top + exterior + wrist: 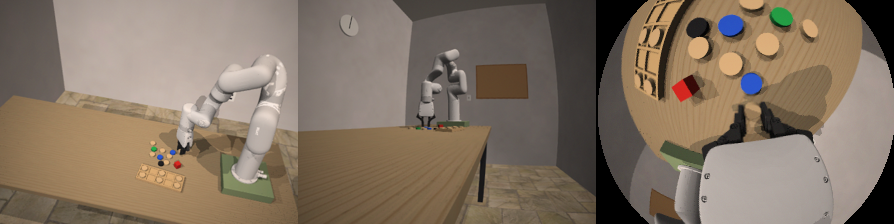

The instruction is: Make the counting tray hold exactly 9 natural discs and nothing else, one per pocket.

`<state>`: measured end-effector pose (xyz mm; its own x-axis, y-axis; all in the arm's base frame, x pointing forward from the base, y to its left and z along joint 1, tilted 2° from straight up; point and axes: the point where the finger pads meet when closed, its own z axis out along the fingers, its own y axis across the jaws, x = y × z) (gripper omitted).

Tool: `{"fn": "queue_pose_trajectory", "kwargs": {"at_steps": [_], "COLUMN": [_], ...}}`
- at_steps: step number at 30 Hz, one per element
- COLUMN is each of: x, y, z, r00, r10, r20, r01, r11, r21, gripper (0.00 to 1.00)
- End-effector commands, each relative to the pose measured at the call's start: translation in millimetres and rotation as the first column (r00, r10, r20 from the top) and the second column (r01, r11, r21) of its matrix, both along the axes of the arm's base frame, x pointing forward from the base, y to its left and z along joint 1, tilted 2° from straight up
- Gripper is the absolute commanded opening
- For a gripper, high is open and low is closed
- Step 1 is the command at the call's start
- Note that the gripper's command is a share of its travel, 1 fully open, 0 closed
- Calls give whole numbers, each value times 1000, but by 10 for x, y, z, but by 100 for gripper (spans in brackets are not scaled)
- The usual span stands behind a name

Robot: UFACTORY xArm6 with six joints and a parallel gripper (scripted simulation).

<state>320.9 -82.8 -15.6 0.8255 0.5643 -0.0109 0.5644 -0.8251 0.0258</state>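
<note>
The counting tray (160, 177) lies near the table's front edge and holds several natural discs, one per pocket; the other pockets are bare. It also shows at the upper left of the wrist view (659, 39). Several loose natural discs lie behind it, such as one (162, 150) in the middle of the group and one (731, 63) in the wrist view. My gripper (182, 151) stands upright at table level, right of the group. In the wrist view its fingers are shut on a natural disc (752, 107) that is mostly hidden between them.
Two blue discs (172, 152) (159, 157), a green disc (153, 149), a black disc (161, 163) and a red cube (177, 164) lie among the natural discs. The nearer blue disc (750, 83) lies just in front of the fingertips. The arm's green base (247, 182) stands at the right.
</note>
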Motion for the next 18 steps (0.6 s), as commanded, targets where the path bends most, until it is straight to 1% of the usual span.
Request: {"fn": "queue_pose_trajectory", "kwargs": {"at_steps": [1, 4, 6, 8, 9, 13, 14, 16, 18], "x": [7, 7, 11, 11, 13, 8, 5, 0, 6], "y": [-4, -4, -3, -3, -1, 16, 19, 23, 29], "z": [6, 11, 111, 111, 218, 797, 902, 999, 1005], "r00": [1000, 1000, 1000, 1000, 1000, 1000, 1000, 1000, 1000], "r10": [-1, -1, -1, -1, -1, -1, -1, -1, -1], "r20": [2, 2, 2, 2, 2, 2, 2, 2, 2], "r01": [1, 1, 1, 1, 1, 1, 1, 1, 1], "r11": [1000, 1000, 1000, 1000, 1000, 1000, 1000, 1000, 1000], "r21": [0, 0, -1, -1, -1, -1, 0, 0, 0], "gripper": [0, 0, 0, 0, 0, 0, 0, 0, 0]}}
